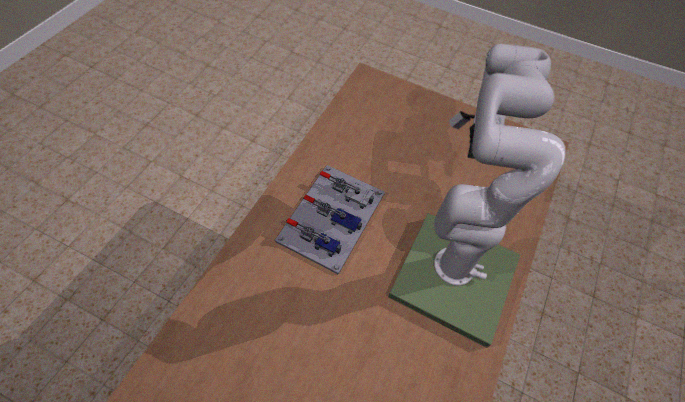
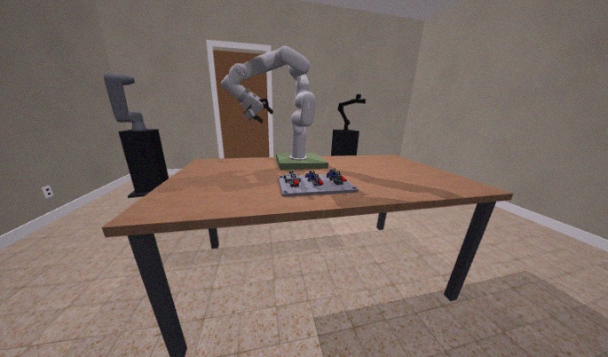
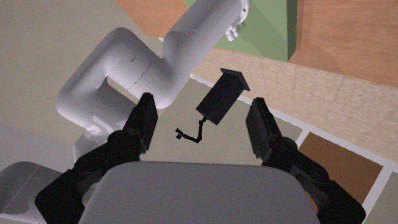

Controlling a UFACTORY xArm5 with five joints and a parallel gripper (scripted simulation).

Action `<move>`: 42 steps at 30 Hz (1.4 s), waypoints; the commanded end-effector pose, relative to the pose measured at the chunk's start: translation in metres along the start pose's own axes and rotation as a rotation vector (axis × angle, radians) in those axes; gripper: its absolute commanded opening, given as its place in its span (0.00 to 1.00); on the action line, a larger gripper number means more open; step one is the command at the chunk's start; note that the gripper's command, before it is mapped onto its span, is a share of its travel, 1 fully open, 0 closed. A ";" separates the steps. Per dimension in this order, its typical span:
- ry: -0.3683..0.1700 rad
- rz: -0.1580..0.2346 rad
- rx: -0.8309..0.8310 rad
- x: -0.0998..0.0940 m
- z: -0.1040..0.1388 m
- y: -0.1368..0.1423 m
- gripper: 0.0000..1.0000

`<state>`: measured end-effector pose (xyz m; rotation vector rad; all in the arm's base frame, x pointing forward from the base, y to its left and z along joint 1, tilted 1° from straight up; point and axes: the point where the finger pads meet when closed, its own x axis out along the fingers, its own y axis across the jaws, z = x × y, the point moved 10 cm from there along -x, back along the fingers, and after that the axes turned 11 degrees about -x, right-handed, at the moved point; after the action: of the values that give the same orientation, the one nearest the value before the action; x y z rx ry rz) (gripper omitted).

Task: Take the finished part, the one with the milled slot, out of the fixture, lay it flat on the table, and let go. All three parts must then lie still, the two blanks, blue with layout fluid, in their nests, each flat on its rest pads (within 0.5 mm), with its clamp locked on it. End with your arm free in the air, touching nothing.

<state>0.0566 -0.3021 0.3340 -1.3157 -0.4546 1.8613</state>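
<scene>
A grey fixture plate (image 1: 330, 219) lies on the wooden table in front of the arm's base; it also shows in the exterior view (image 2: 317, 183). It holds three parts in a row, each under a toggle clamp with a red handle (image 1: 326, 175). The finished part (image 1: 363, 197) is bare silver and sits in the end nest. The two blue blanks (image 1: 347, 219) (image 1: 327, 244) sit in the other two nests. My gripper (image 2: 262, 111) is high in the air, far above the table and away from the fixture. In the wrist view the gripper (image 3: 202, 107) is open and empty.
The arm stands on a green base plate (image 1: 455, 285) next to the fixture. Two other robots on black pedestals (image 2: 139, 160) (image 2: 345, 142) stand on the floor beyond the table. A door (image 2: 240, 102) is behind the arm.
</scene>
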 end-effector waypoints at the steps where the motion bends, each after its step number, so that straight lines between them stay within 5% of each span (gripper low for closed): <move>1: 0.002 0.003 0.000 -0.001 0.000 0.000 1.00; 22: -0.007 0.026 0.000 -0.001 -0.007 -0.003 1.00; 25: -0.025 0.086 -0.003 -0.002 -0.026 -0.010 1.00; 28: -0.049 0.192 -0.012 -0.002 -0.059 -0.026 1.00; 32: -0.061 0.283 -0.026 0.000 -0.087 -0.042 1.00; 34: -0.061 0.283 -0.026 0.000 -0.087 -0.042 1.00; 36: -0.065 0.368 -0.044 0.004 -0.113 -0.059 1.00; 42: -0.056 0.487 -0.081 0.014 -0.150 -0.089 1.00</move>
<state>0.1934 -0.2713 0.3268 -1.4738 -0.2943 2.2404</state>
